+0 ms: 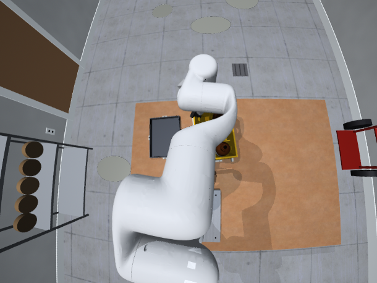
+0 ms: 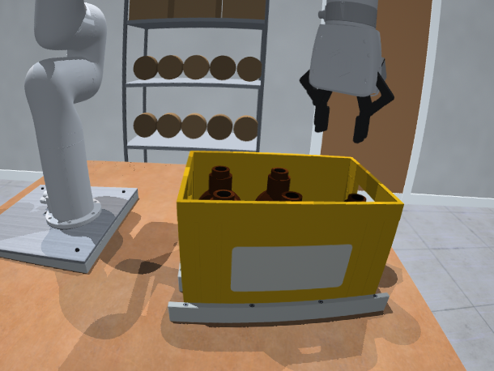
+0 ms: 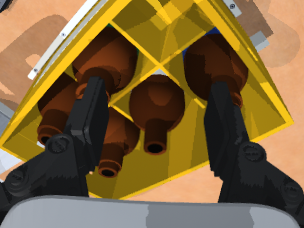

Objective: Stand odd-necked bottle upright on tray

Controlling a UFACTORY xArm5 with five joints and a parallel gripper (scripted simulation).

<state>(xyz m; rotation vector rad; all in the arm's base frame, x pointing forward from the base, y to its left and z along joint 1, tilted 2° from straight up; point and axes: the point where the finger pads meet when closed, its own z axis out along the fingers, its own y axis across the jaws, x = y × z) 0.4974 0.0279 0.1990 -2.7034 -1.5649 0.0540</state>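
Note:
The yellow crate (image 1: 234, 143) (image 2: 204, 243) (image 3: 182, 160) stands level and holds five brown bottles. They show in the wrist view as one bottle (image 3: 156, 105) at the middle, one bottle (image 3: 215, 62) at the right and three at the left. In the exterior view two necks stand at the back, and a bottle mouth (image 2: 356, 198) shows at the right. No neck is plainly thicker or thinner. My gripper (image 2: 340, 136) (image 3: 157, 98) is open and empty, above the crate's right part in the exterior view. The dark tray (image 1: 161, 136) lies level, with no bottle on its visible part; the arm hides one corner.
Light rails (image 2: 279, 313) run along the crate's foot. The tray lies left of the crate in the top view. The robot's base plate (image 1: 217, 222) (image 2: 111, 215) is on the brown table top (image 1: 293, 173). A shelf and a red cart stand away from the table.

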